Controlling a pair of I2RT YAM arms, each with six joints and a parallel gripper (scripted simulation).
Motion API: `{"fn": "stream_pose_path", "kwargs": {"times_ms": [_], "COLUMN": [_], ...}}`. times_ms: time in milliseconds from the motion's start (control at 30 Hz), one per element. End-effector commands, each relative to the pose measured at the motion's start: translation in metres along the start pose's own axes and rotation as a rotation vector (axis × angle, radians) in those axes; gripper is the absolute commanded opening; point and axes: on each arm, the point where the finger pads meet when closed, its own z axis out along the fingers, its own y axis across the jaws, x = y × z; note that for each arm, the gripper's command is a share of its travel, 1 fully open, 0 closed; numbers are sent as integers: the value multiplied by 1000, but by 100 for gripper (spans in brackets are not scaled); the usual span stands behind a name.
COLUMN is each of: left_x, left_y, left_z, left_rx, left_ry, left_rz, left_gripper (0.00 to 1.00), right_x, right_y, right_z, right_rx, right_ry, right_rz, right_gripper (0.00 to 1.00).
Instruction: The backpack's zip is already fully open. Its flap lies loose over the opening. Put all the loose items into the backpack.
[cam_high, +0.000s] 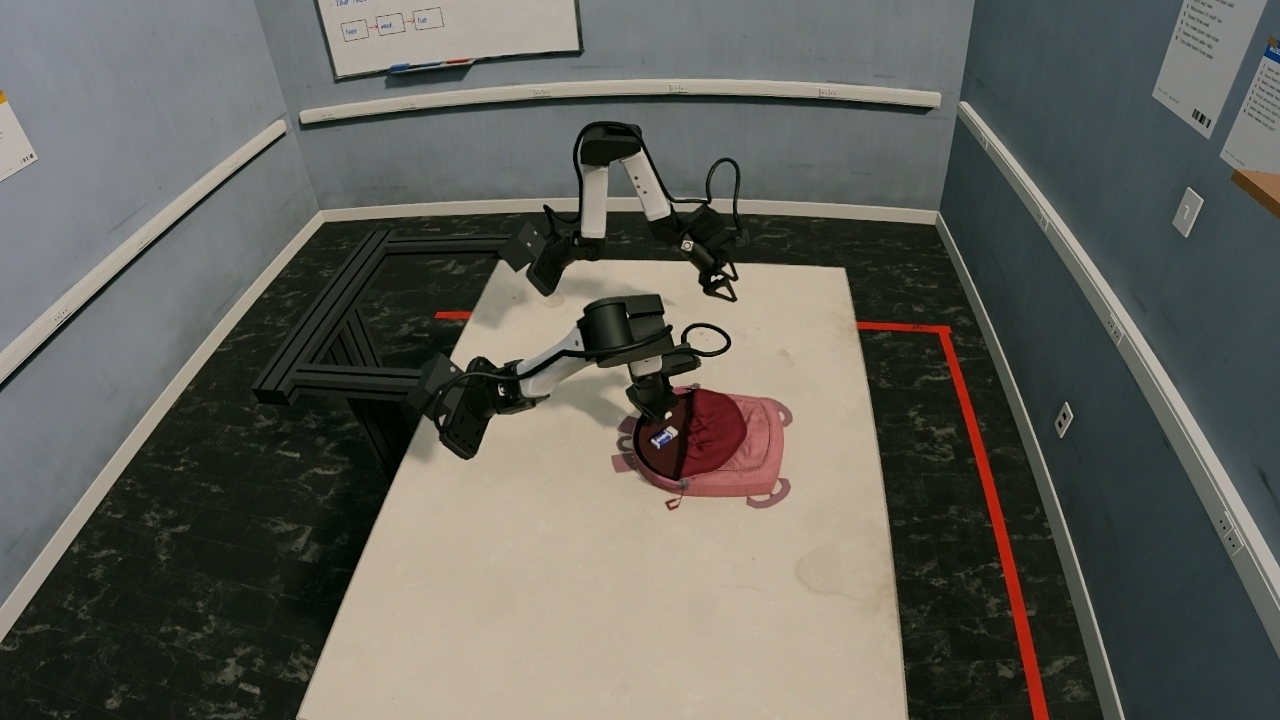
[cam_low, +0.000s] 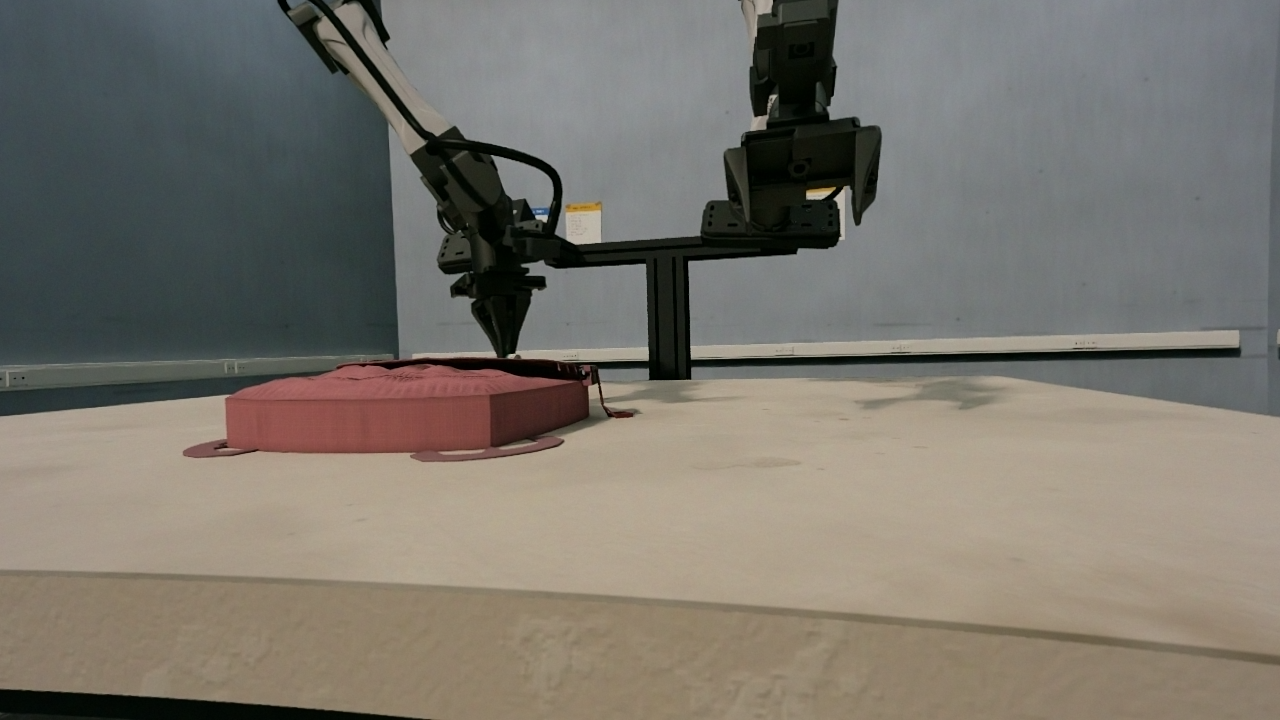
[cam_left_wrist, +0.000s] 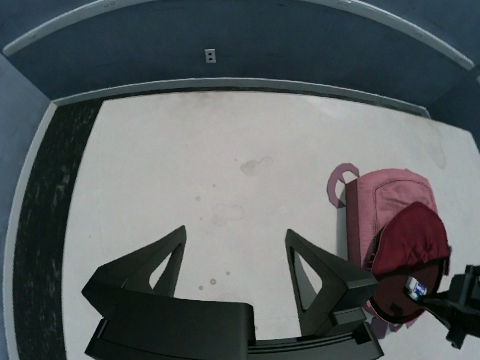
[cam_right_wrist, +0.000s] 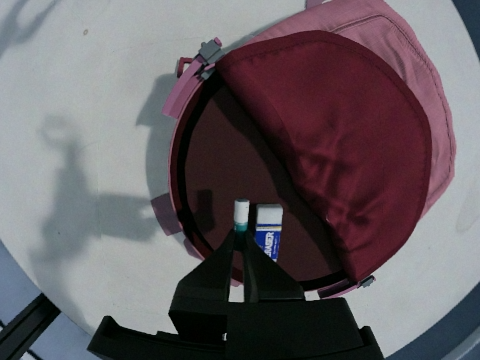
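Your right tool is closed on a small teal cylinder with a white end, pointing down at the opening of the pink backpack. You can't tell whether the cylinder touches the lining. The backpack lies flat on the bench, its dark red flap folded back, leaving part of the interior exposed. The blue-and-white eraser is inside the backpack, just beside the cylinder in your right wrist view. Your left tool is open, with nothing between its fingers, raised above the bench and well apart from the backpack.
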Motion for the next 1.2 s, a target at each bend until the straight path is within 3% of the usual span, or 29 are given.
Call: {"fn": "stream_pose_path", "kwargs": {"times_ms": [0, 233, 1167], "left_x": [-8, -8, -8], "left_y": [1, 1, 1], "left_z": [-3, -3, -3], "left_rx": [-2, -2, -2], "left_ry": [-27, -27, -27], "left_rz": [3, 3, 3], "left_gripper": [90, 90, 90], "right_x": [-8, -16, -5], "right_y": [-3, -15, -4], "right_z": [7, 5, 26], "right_rx": [0, 22, 2], "right_ry": [-29, -60, -28], "right_rz": [-2, 23, -1], "right_gripper": [3, 3, 3]}}
